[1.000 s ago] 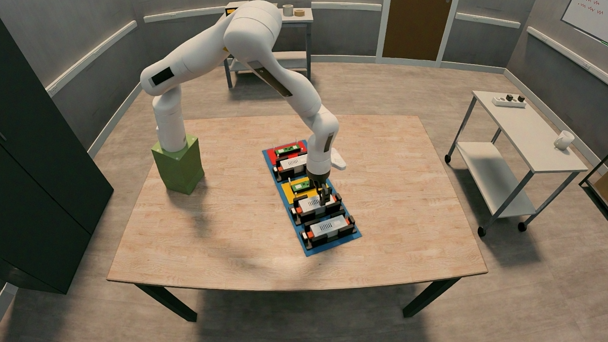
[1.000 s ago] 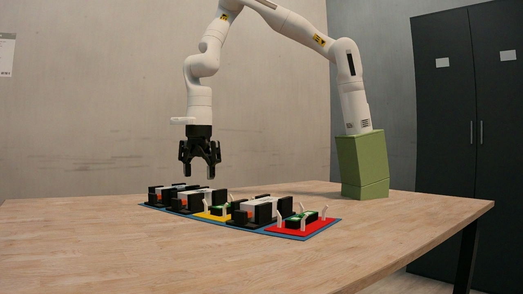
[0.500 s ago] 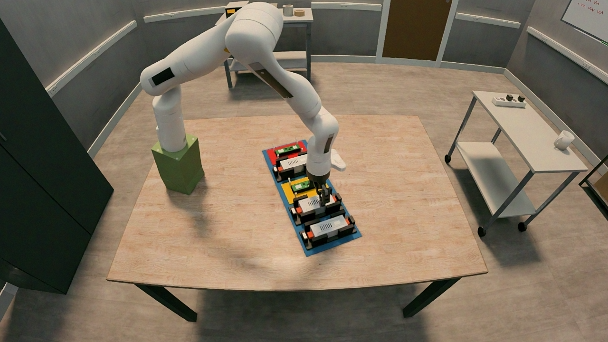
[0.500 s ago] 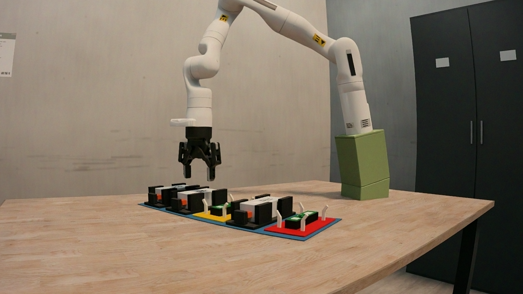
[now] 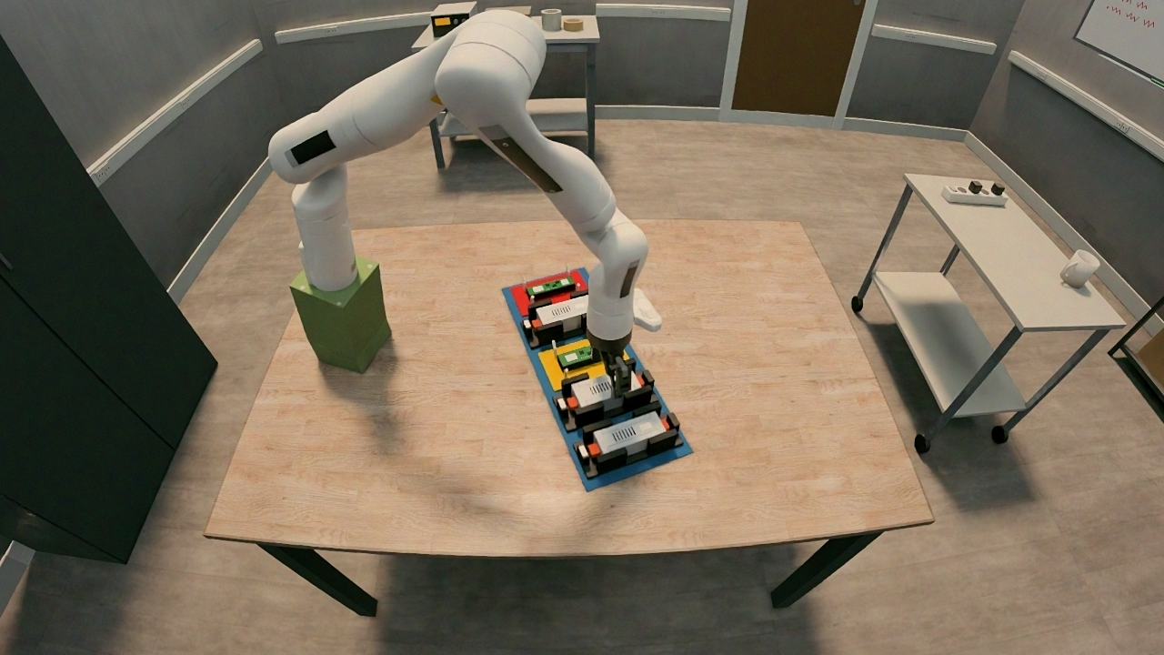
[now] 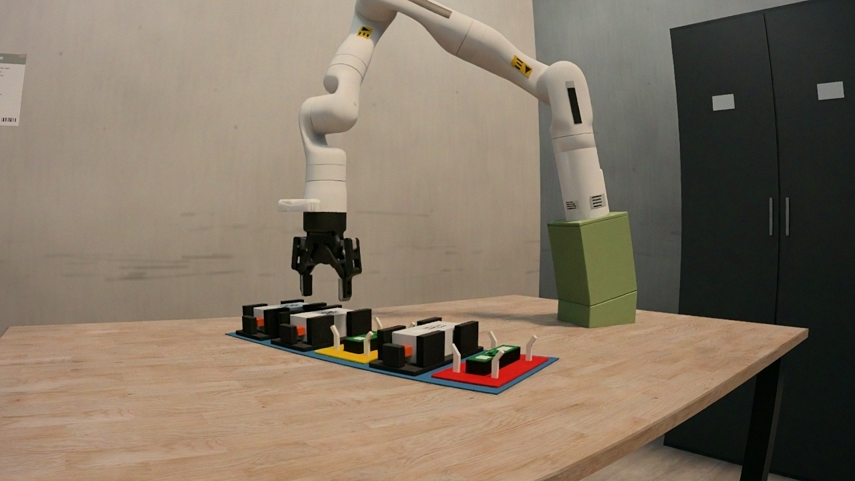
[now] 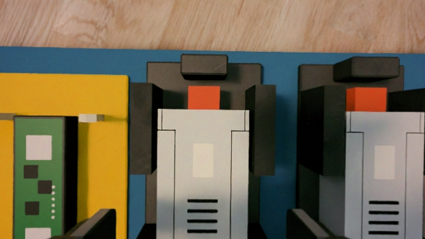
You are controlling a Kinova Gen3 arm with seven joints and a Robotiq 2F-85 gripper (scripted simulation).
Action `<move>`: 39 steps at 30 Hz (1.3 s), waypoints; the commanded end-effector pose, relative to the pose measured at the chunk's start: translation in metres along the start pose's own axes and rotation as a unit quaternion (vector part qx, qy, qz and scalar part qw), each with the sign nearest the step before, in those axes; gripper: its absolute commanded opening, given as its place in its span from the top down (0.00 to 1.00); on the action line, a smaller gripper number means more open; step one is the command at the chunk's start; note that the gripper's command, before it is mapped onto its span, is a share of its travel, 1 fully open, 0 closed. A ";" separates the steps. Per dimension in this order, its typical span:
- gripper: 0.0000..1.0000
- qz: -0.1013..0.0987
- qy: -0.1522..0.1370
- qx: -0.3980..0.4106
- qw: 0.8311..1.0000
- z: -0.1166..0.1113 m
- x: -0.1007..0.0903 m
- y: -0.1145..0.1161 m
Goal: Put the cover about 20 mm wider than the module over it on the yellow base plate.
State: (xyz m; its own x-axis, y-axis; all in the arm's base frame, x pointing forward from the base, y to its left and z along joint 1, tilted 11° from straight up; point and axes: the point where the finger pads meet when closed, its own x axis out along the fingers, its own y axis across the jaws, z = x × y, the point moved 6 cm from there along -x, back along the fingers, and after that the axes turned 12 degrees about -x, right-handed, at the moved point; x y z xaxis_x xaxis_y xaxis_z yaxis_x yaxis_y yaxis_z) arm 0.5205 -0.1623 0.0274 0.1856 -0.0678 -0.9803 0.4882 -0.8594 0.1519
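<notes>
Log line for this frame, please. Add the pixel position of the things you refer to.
claw (image 5: 618, 394) (image 6: 325, 290): open, empty | position: above middle cover (image 5: 592, 389) (image 6: 334, 313) (image 7: 203, 186) | covers: all three in holders | yellow plate (image 5: 553, 370) (image 6: 343, 357) (image 7: 103, 96): module uncovered

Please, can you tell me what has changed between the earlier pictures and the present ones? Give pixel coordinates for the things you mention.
The arm (image 5: 561, 171) (image 6: 325, 113) has moved down a little, bringing its open jaws closer to the middle cover (image 5: 592, 389) (image 6: 334, 316) (image 7: 203, 186). Nothing was taken hold of or let go. All three covers stayed in their holders, and the yellow plate (image 5: 550, 370) (image 6: 347, 356) (image 7: 103, 166) stayed in place, its module uncovered.
</notes>
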 end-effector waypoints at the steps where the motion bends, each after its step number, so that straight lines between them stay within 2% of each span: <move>1: 0.00 0.001 0.001 0.000 1.000 -0.001 0.002 0.001; 39: 0.00 0.001 0.001 0.000 1.000 -0.001 0.026 0.001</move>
State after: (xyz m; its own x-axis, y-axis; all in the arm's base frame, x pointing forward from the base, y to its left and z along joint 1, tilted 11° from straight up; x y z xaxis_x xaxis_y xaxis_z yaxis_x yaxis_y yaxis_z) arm 0.5251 -0.1640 0.0030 0.1856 -0.0678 -0.9803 0.4882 -0.8594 0.1518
